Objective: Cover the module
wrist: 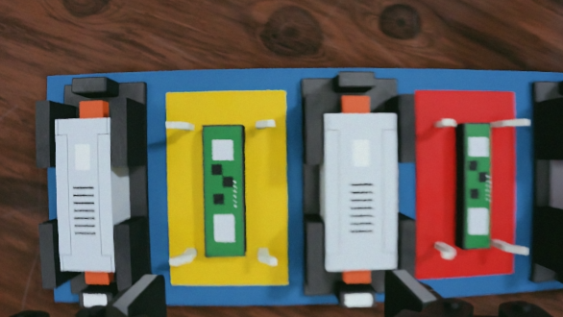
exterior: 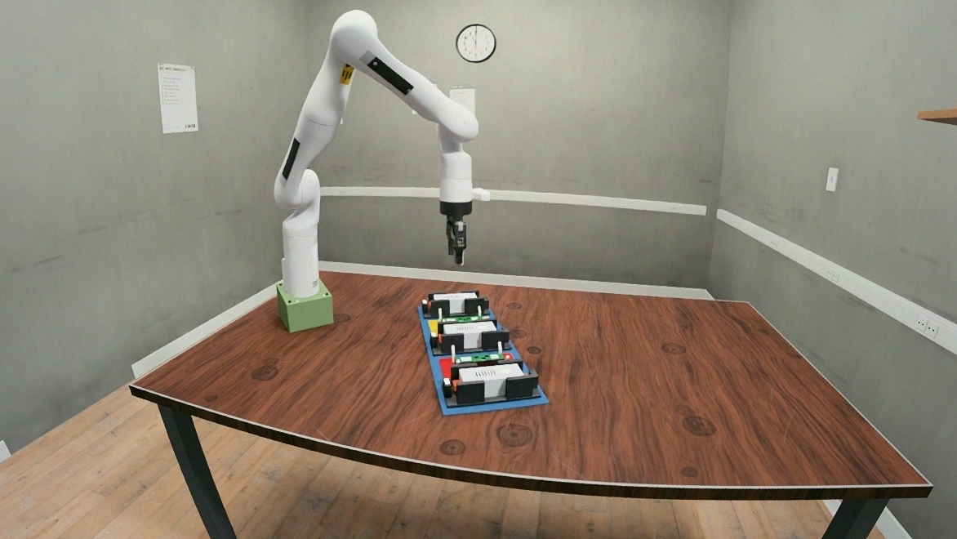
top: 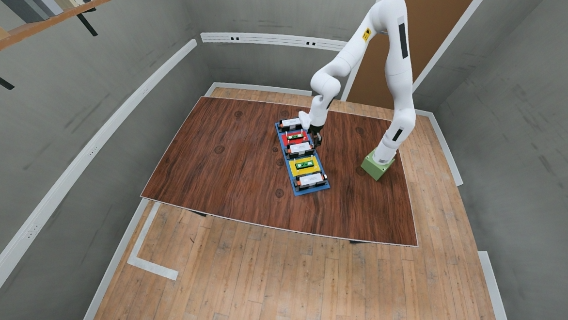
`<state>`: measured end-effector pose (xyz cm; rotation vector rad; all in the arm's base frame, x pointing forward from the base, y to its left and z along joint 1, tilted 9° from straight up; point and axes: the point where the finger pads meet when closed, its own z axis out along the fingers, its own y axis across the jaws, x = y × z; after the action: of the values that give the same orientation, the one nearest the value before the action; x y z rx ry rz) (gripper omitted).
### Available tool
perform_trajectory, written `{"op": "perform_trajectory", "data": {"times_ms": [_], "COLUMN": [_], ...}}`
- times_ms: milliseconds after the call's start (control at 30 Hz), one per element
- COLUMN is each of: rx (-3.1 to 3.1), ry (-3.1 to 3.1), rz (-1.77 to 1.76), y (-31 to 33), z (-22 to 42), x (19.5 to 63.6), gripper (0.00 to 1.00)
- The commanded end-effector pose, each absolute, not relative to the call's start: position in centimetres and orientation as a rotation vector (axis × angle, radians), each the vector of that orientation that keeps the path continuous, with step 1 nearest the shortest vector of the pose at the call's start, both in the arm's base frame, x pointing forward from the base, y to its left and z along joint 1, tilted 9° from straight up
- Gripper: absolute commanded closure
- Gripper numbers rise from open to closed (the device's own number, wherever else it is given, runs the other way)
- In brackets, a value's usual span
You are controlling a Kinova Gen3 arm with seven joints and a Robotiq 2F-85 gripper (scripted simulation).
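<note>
3 covers sit in holders lower than the gripper, which is spread wide.

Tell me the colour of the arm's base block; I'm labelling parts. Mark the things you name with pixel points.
Green (top: 375,169) (exterior: 305,317), best seen in the exterior view.

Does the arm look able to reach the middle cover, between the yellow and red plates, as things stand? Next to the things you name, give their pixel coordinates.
Probably yes: the open end effector (top: 316,139) (exterior: 457,260) hangs above the holders, and nothing lies over the middle cover (top: 300,147) (exterior: 470,327) (wrist: 361,202).
</note>
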<state>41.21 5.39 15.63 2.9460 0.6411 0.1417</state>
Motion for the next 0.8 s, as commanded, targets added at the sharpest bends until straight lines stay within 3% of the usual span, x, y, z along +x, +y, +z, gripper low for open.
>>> {"op": "perform_trajectory", "data": {"times_ms": [0, 767], "rx": [2.943, 2.943], "ry": [0.638, 0.638], "rz": [0.146, 0.146], "y": [6.0, 8.6], "z": [14.4, 9.1], "x": [41.6, 42.5], "gripper": [0.00, 0.00]}}
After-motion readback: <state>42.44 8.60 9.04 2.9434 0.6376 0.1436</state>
